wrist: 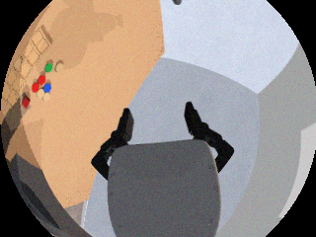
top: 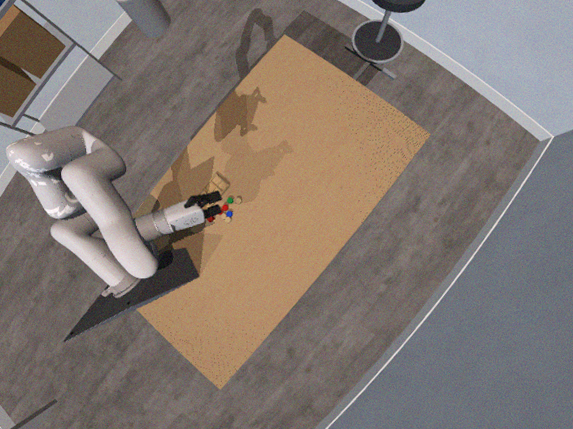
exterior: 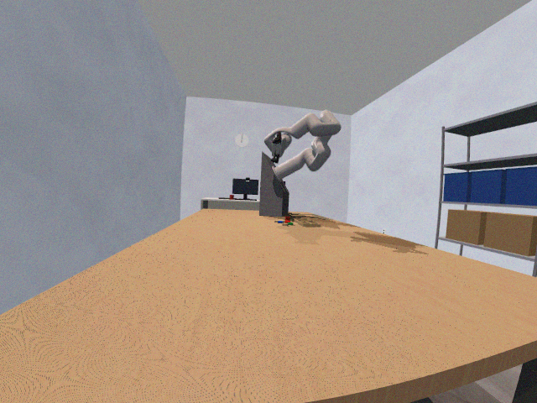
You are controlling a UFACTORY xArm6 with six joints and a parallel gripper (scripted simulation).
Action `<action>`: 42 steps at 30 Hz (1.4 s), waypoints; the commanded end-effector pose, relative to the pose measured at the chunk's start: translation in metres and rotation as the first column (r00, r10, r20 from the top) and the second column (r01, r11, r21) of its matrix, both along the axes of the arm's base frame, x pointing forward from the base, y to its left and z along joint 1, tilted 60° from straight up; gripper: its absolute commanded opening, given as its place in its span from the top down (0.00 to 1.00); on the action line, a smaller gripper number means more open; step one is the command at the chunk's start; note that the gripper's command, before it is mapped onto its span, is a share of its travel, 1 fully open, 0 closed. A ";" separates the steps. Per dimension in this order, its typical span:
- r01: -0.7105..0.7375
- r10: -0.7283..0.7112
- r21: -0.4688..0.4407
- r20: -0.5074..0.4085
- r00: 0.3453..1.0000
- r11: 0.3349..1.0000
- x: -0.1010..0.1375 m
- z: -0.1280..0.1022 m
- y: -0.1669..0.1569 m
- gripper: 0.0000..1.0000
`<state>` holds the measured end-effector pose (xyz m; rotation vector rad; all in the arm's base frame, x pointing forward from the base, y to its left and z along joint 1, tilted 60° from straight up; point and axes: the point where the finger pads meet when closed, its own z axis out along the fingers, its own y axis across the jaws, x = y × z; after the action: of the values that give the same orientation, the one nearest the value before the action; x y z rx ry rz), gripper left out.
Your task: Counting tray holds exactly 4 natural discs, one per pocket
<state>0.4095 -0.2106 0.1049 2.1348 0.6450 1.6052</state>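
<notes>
Overhead, the claw (top: pixel 217 203) (fingers spread wide) hangs above the discs (top: pixel 227 209).

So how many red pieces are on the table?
3 by the wrist view: one lowest, nearest the arm, two touching by the blue piece. Others may be hidden.

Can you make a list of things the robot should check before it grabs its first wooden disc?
1. Gripper open and holding nothing: ok.
2. Counting tray found, beside the disc cluster: ok.
3. Natural discs already in the tray: cannot tell, pockets too small to see.
4. Natural disc told apart from the green disc, blue disc and red disc: ok.
5. Gripper pointed down at the discs: not ok, the wrist view looks sideways across the table.
</notes>
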 end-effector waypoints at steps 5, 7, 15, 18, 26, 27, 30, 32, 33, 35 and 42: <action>0.002 -0.002 -0.002 0.002 1.000 1.000 0.000 0.001 -0.001 0.00; 0.002 -0.002 -0.002 0.002 1.000 1.000 0.000 0.001 -0.001 0.00; 0.002 -0.002 -0.002 0.002 1.000 1.000 0.000 0.001 -0.001 0.00; 0.001 -0.001 -0.002 0.002 1.000 1.000 0.000 0.001 -0.001 0.53; -0.400 0.402 -0.047 0.034 0.915 0.915 0.062 0.001 0.077 0.53; -0.492 0.494 -0.067 0.026 0.869 0.868 0.071 -0.001 0.097 0.53; -0.735 0.737 -0.139 -0.043 0.674 0.664 0.087 -0.017 0.157 0.53; -0.841 0.838 -0.183 -0.117 0.533 0.509 0.090 -0.032 0.186 0.53; -0.841 0.838 -0.183 -0.117 0.533 0.509 0.090 -0.032 0.186 0.53; -0.876 0.869 -0.201 -0.155 0.470 0.438 0.090 -0.039 0.197 0.53; -0.939 0.913 -0.243 -0.272 0.305 0.242 0.090 -0.062 0.219 0.53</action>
<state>0.4987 0.0106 0.0433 1.4662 2.4060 1.6221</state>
